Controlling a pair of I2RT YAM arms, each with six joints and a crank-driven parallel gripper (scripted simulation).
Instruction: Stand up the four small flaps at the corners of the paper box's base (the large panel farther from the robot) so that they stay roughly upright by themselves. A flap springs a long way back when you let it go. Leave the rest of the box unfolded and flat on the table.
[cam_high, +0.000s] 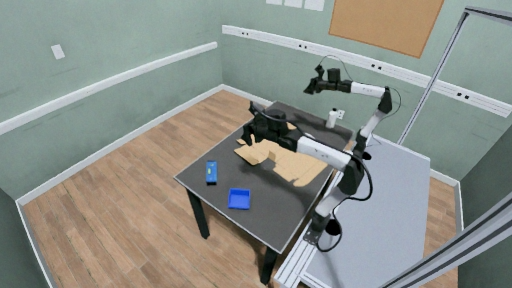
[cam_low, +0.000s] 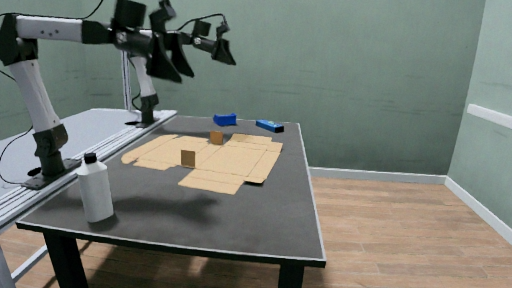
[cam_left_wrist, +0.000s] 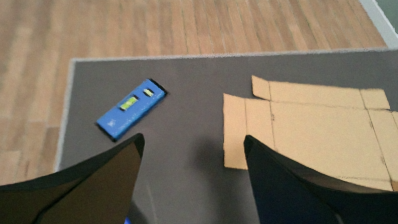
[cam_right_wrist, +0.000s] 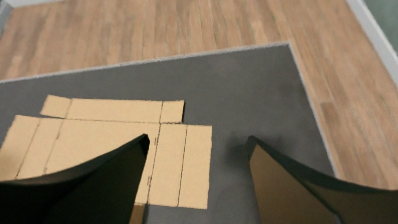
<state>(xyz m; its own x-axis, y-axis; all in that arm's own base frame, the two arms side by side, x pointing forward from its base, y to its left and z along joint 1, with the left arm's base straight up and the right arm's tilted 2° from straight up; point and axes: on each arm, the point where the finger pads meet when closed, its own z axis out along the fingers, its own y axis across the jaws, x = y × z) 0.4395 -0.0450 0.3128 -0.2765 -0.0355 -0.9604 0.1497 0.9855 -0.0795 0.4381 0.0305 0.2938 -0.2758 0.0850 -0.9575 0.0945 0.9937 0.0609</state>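
The tan paper box (cam_high: 295, 162) (cam_low: 230, 159) (cam_left_wrist: 325, 130) (cam_right_wrist: 100, 137) lies unfolded on the table. Two base flaps on the robot side stand upright: one flap (cam_low: 188, 158) toward the bottle, another flap (cam_low: 216, 138) toward the blue tray. On the far strip, the left flap (cam_left_wrist: 260, 87) (cam_right_wrist: 56, 106) tilts up slightly and the right flap (cam_left_wrist: 375, 99) (cam_right_wrist: 173, 111) lies about flat. My left gripper (cam_high: 246, 142) (cam_low: 231, 62) (cam_left_wrist: 194, 137) is open and empty above the box's left side. My right gripper (cam_high: 309, 91) (cam_low: 186, 78) (cam_right_wrist: 198, 137) is open and empty, high above the right side.
A blue level (cam_high: 211, 172) (cam_low: 269, 125) (cam_left_wrist: 131, 109) and a blue tray (cam_high: 239, 199) (cam_low: 225, 119) lie left of the box. A white bottle (cam_high: 331, 118) (cam_low: 96, 192) stands at the table's right, robot-side part. The table's far edge runs behind the far strip.
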